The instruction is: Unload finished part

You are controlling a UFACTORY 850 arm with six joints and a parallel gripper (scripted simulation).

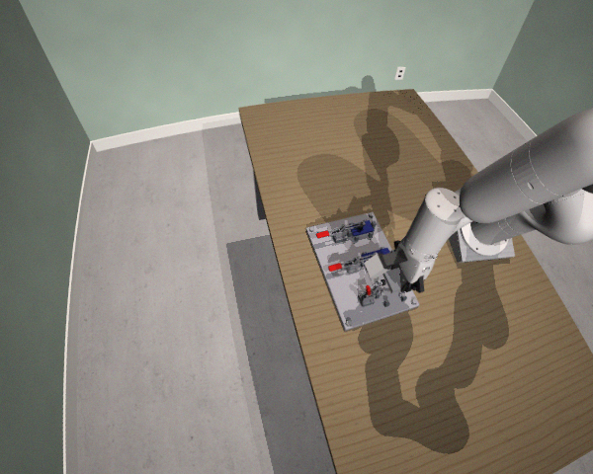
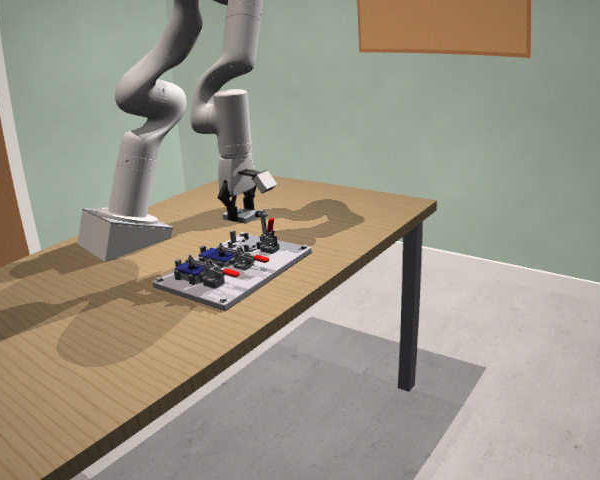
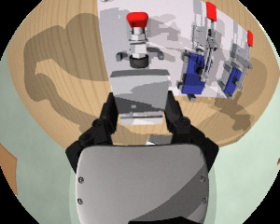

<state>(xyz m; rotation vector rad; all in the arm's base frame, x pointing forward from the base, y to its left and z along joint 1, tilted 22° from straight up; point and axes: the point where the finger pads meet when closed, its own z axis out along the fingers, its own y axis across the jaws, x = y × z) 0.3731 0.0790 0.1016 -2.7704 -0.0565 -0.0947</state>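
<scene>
My gripper (image 1: 411, 286) (image 2: 241, 212) (image 3: 141, 99) is shut on the grey finished part (image 2: 242, 215) (image 3: 141, 89), fingers on two opposite sides. The part is held above the fixture plate (image 1: 340, 295) (image 2: 289, 254), near the end nest; the exact height is unclear. That nest's clamp stands open, red handle (image 1: 368, 289) (image 2: 271, 224) (image 3: 137, 20) upright. One blue blank (image 1: 383, 251) (image 2: 216, 254) (image 3: 193, 77) sits in the middle nest, the other blue blank (image 1: 361, 228) (image 2: 188, 268) (image 3: 232, 80) in the far nest. Their clamp arms lie over them, handles down. Pad contact cannot be seen.
The open clamp's arm (image 2: 263, 222) rises close beside the held part. Locating pins stand on the plate. The robot base (image 1: 485, 251) (image 2: 97, 236) stands behind the fixture on the wooden table (image 1: 501, 398) (image 2: 26, 392). Arm shadows fall across the table.
</scene>
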